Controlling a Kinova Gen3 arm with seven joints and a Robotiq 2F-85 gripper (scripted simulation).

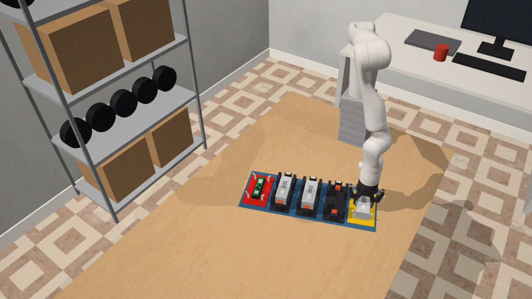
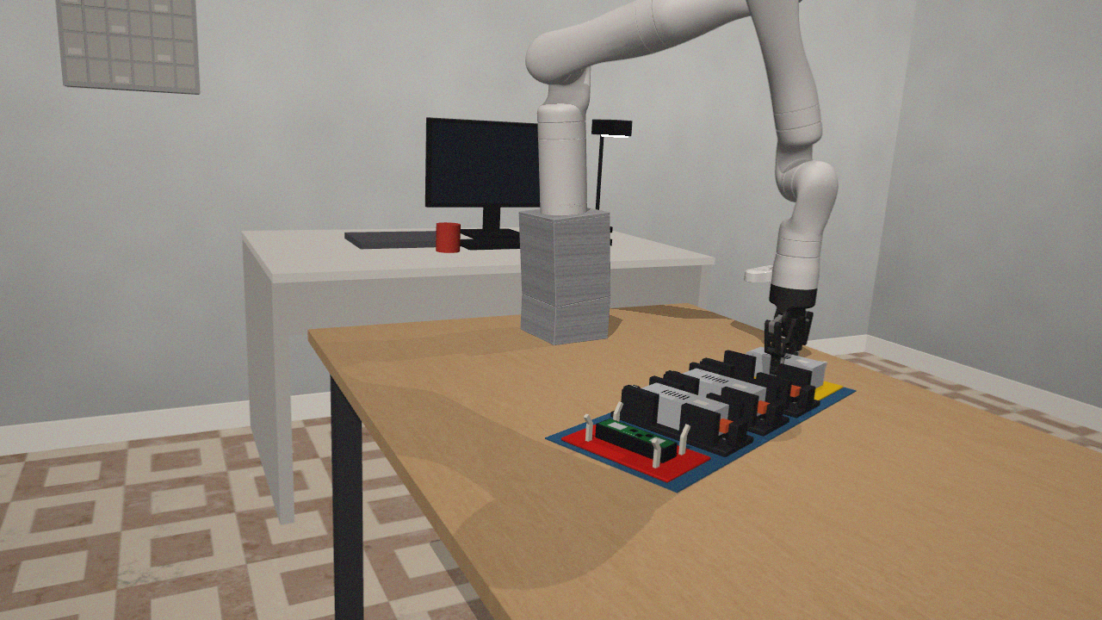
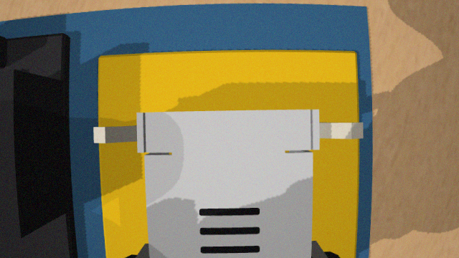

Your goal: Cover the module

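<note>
My gripper (image 1: 365, 198) (image 2: 783, 348) is shut on a grey cover (image 1: 362, 212) (image 2: 805, 368) (image 3: 229, 158) with three vent slots. It holds the cover low on the yellow base plate (image 1: 358, 222) (image 2: 829, 390) (image 3: 247, 68), between two small white posts (image 3: 104, 134) (image 3: 342, 130). The module on the yellow plate is hidden under the cover. I cannot tell whether the cover's rim touches the plate. In the wrist view only the fingers' dark tips show at the bottom edge.
An empty black holder (image 1: 336, 202) (image 3: 36, 143) stands just left of the yellow plate. Two more grey covers (image 1: 282, 189) (image 1: 309, 192) sit in their holders further left. A red plate (image 1: 248, 197) (image 2: 628, 434) bears a green module (image 1: 257, 187). All stand on a blue mat (image 3: 215, 29).
</note>
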